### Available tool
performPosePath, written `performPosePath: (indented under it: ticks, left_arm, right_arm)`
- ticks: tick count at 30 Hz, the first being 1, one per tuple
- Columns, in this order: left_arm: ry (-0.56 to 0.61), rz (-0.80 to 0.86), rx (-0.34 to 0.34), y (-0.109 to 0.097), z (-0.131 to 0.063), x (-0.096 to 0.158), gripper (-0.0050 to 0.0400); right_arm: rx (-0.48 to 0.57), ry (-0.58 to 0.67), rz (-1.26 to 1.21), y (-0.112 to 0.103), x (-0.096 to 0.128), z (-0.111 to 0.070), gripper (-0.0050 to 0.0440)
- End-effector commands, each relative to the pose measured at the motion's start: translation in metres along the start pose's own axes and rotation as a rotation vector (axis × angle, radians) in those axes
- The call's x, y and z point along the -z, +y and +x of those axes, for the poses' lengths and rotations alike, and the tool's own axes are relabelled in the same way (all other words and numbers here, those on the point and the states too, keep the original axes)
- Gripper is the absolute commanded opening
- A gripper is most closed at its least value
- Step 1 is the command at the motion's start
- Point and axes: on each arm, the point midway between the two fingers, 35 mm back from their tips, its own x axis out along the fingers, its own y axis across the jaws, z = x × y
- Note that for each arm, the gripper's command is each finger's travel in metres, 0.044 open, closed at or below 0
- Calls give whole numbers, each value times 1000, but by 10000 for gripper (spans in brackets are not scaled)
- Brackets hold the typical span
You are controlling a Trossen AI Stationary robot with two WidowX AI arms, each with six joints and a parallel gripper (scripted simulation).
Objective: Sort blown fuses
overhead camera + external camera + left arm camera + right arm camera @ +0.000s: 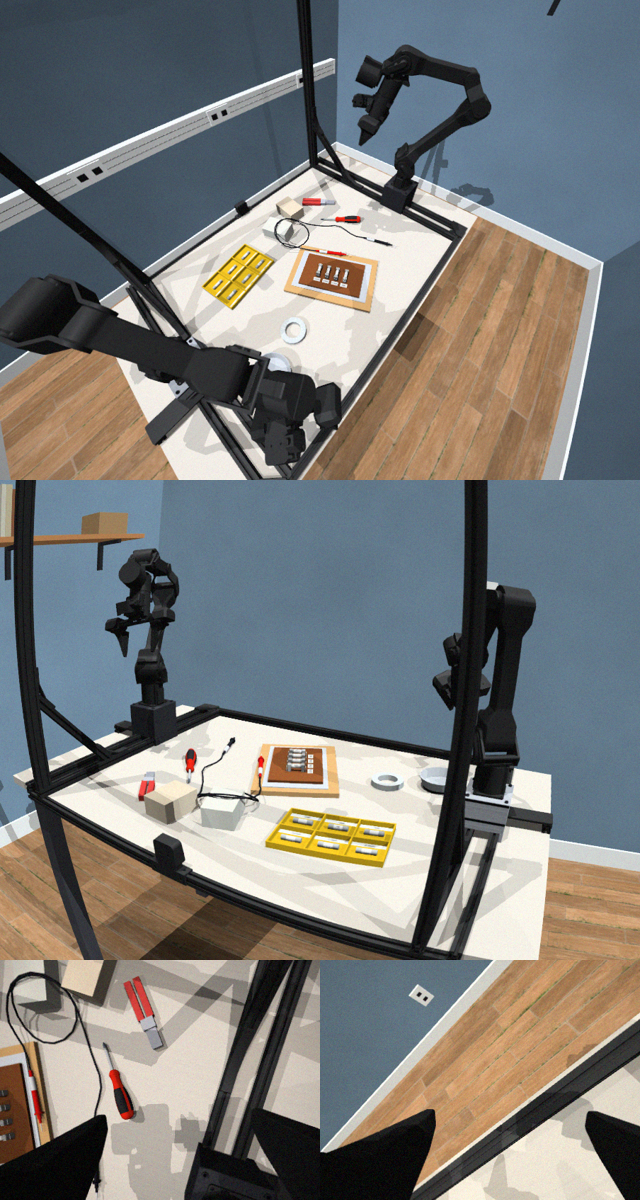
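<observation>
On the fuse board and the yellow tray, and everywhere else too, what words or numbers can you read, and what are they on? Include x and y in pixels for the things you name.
There are none I can read.
White labels in the yellow six-compartment tray (231,304) (330,857): dark marks, too small and blurred to read.
Small white labels beside the metal clips on the brown fuse board (310,287) (296,778): too small to read.
I can make out no writing on the red-and-black screwdriver (351,219) (190,759) (121,1096).

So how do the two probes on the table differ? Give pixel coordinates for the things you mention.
The red probe (333,252) (260,764) (36,1103) rests at the wooden board's (371,301) (330,791) (33,1049) edge; the black probe (379,241) (229,745) lies off the board, on the table. The red probe's handle is mostly red, the black probe's mostly black. Both have a white section and a dark cable.
</observation>
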Motion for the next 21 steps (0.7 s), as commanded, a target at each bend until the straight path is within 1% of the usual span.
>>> performPosePath:
  ticks: [1, 17, 21]
  left_arm:
    - [-10, -1, -2, 1, -2, -2, 400]
    - [-10, -1, -2, 1, -2, -2, 400]
    - [-82, -32, -4, -1, 13, -9, 400]
  right_arm:
    - [-17, -7, 5, 5, -3, -3, 400]
    - [-17, -7, 5, 5, -3, -3, 400]
    - [-53, -6, -74, 2, 0, -20, 400]
